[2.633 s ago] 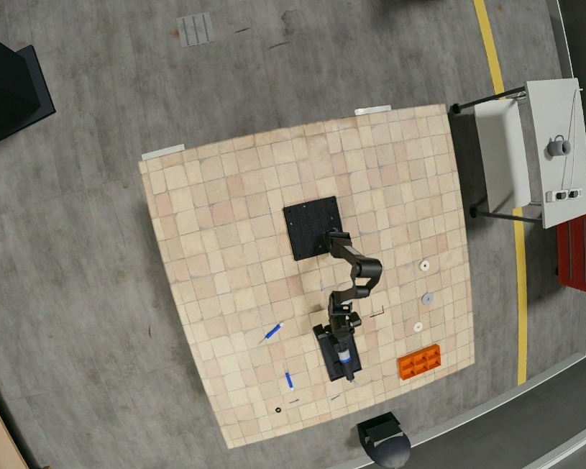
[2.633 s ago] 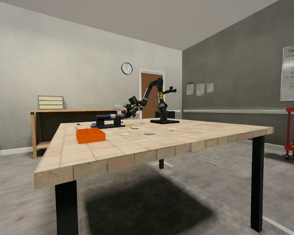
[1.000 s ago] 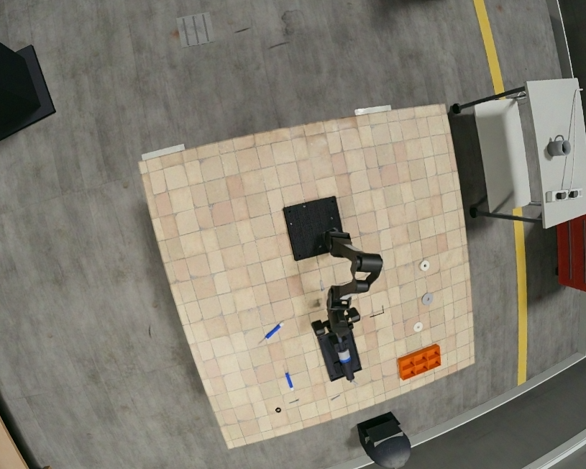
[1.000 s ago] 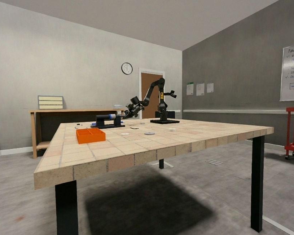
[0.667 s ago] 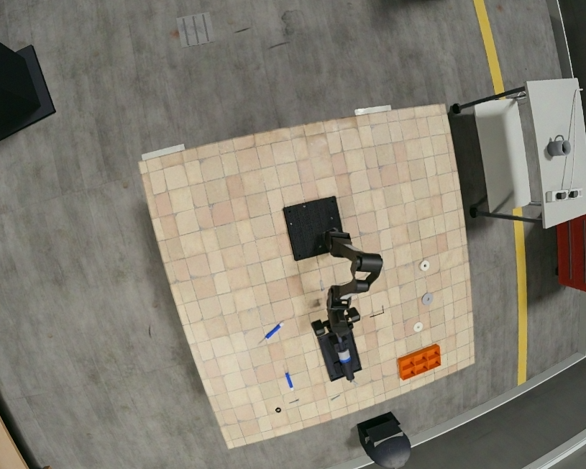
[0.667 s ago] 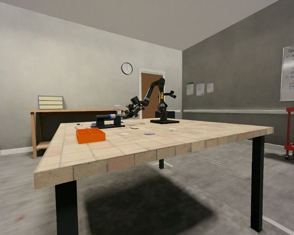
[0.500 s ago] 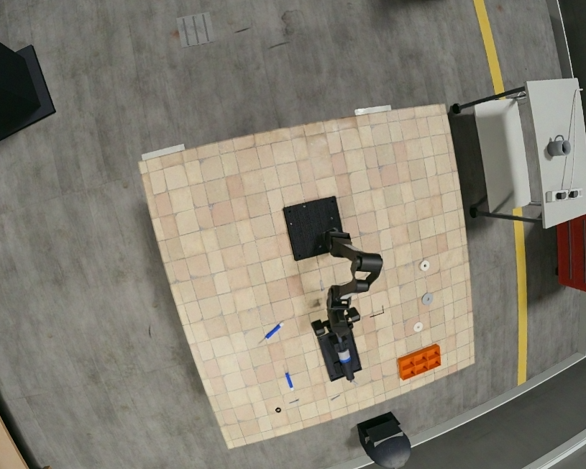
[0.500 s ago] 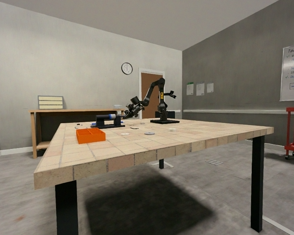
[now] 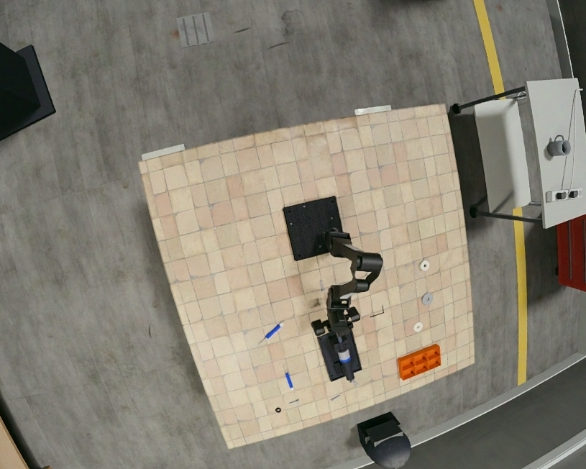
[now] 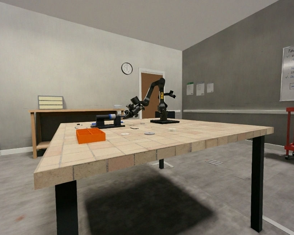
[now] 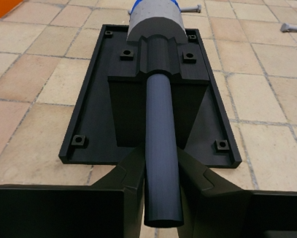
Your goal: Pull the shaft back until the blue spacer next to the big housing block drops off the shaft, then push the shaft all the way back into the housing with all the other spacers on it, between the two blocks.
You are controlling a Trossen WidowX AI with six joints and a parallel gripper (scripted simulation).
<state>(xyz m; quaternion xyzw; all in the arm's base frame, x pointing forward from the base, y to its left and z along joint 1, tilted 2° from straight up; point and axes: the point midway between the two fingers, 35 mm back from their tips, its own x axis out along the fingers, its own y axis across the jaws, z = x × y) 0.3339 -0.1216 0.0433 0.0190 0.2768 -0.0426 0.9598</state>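
My gripper (image 11: 156,150) is shut on the near end of the dark grey shaft (image 11: 160,128), with one finger on each side. The shaft runs away from me through the small black block (image 11: 158,102) on the black base plate (image 11: 150,98). Beyond the block a grey spacer (image 11: 155,16) sits on the shaft, and a blue spacer (image 11: 155,3) shows just behind it at the top edge. The big housing block is hidden in the wrist view. From above, the gripper (image 9: 336,330) stands at the near end of the fixture (image 9: 337,356), with the blue spacer (image 9: 342,361) between the blocks. The side view shows the gripper (image 10: 125,115) and the fixture (image 10: 107,120).
An orange tray (image 9: 419,361) lies right of the fixture. Three flat discs (image 9: 427,298) lie in a row further right. Two blue pens (image 9: 273,331) and small bolts (image 11: 290,27) lie left of and beyond the fixture. The arm's black base plate (image 9: 312,226) is mid-table.
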